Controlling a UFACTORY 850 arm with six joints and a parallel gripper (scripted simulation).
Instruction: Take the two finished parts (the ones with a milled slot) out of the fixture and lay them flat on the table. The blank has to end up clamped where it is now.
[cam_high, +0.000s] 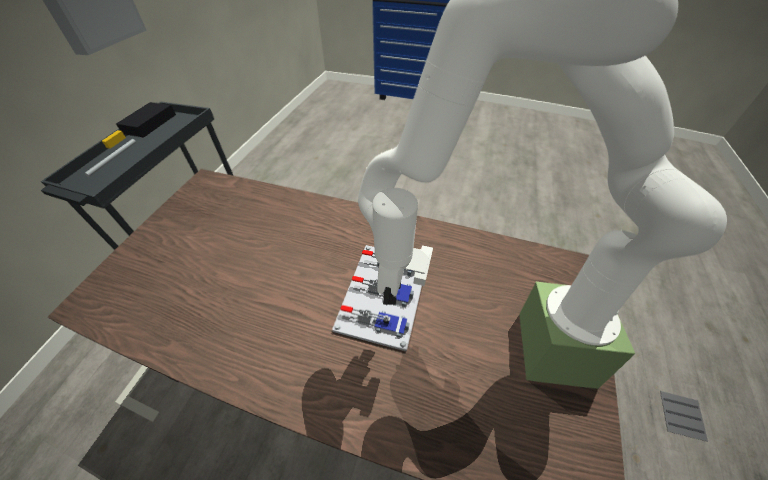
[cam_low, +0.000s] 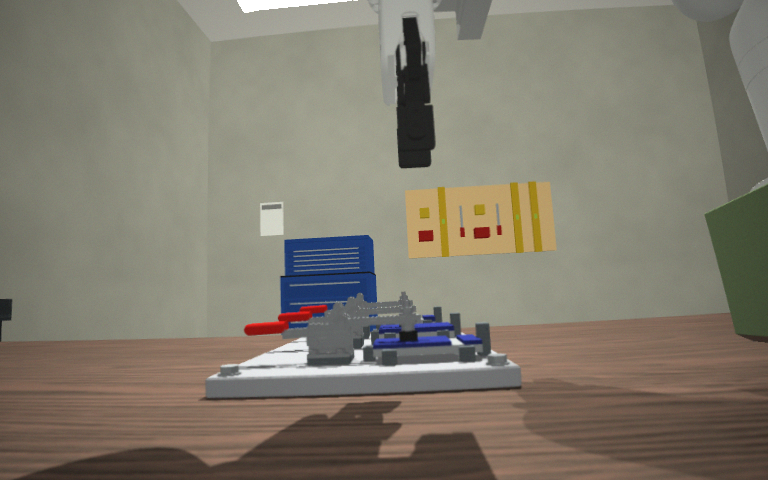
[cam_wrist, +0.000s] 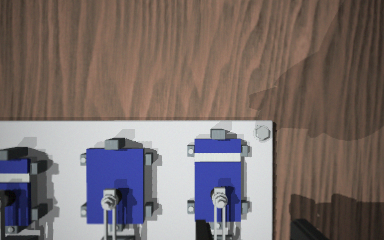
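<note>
Wrist view, left to right. The blue rectangular slotted part (cam_wrist: 15, 167) is cut off by the frame edge; a pale straight slot is seen across its smooth, matte blue top. Its long axis is pointed up and down the view, slot near the upper end. It is seated in the fixture, on the light grey flat plate (cam_high: 353, 322) (cam_low: 362, 384) (cam_wrist: 60, 132).

Next, the plain blue rectangular blank (cam_high: 403, 293) (cam_low: 438, 327) (cam_wrist: 115, 172) is seen, wider, no slot, long axis parallel. It is held under a grey metal clamp arm with a dark round tip (cam_wrist: 109, 201), between small grey blocks.

At right, the narrower blue slotted part (cam_high: 387, 322) (cam_low: 416, 341) (cam_wrist: 217, 175) is seated near the plate's end, also under a grey metal toggle clamp (cam_high: 365, 316) (cam_low: 330, 339) (cam_wrist: 220, 199). Its pale slot is cut crosswise, near the end away from the red rounded handle (cam_high: 346, 309) (cam_low: 266, 328). Long axis same as the others.

The plate is laid flat on the brown wood-grain tabletop (cam_high: 254, 254) (cam_low: 113, 367) (cam_wrist: 150, 60). The black gripper (cam_high: 389, 295) (cam_low: 415, 158) (cam_wrist: 255, 232) is held above the fixture, pointed down; fingers are partly apart, nothing between them.
</note>
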